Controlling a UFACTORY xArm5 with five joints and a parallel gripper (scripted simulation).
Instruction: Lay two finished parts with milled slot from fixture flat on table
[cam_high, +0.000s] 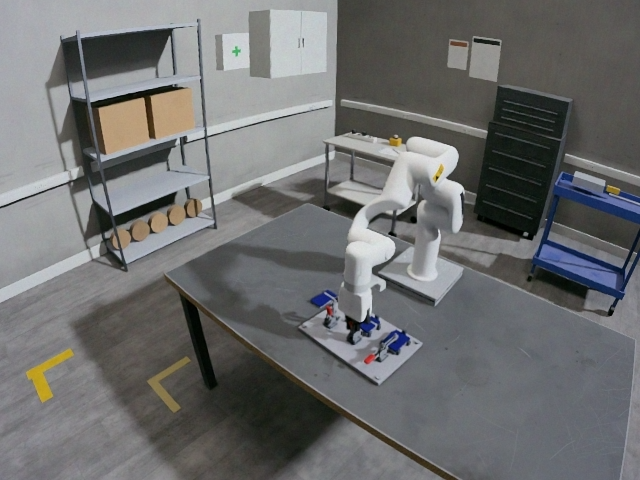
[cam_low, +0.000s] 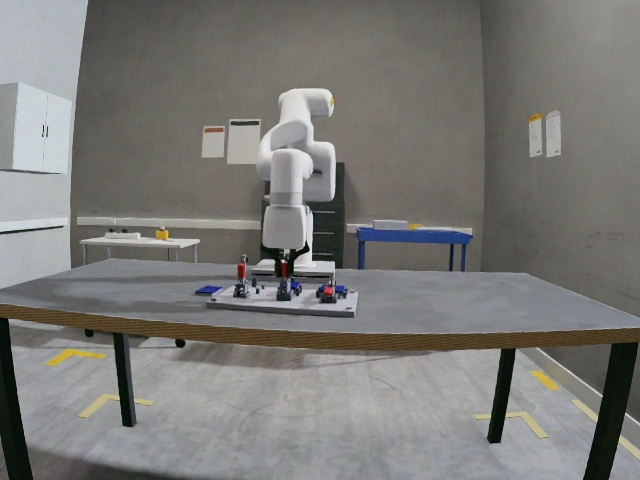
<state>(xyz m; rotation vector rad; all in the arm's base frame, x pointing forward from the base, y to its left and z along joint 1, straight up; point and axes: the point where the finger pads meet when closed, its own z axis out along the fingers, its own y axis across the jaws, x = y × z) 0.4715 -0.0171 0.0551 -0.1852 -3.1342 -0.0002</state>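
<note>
Claw (cam_low: pixel 283 268), pinching the middle clamp's red handle (cam_low: pixel 283 268), should swing it fully upright without jolting the fixture plate (cam_high: pixel 330 345).

One blue part (cam_high: pixel 324 298) flat on table, two (cam_high: pixel 370 325) (cam_high: pixel 397 342) in grey fixture (cam_high: pixel 341 353).

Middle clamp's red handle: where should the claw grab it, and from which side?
By its red grip, from straight above. It stands upright on the fixture plate, top end free, with other clamps on either side. The claw is shut on it that way.
</note>
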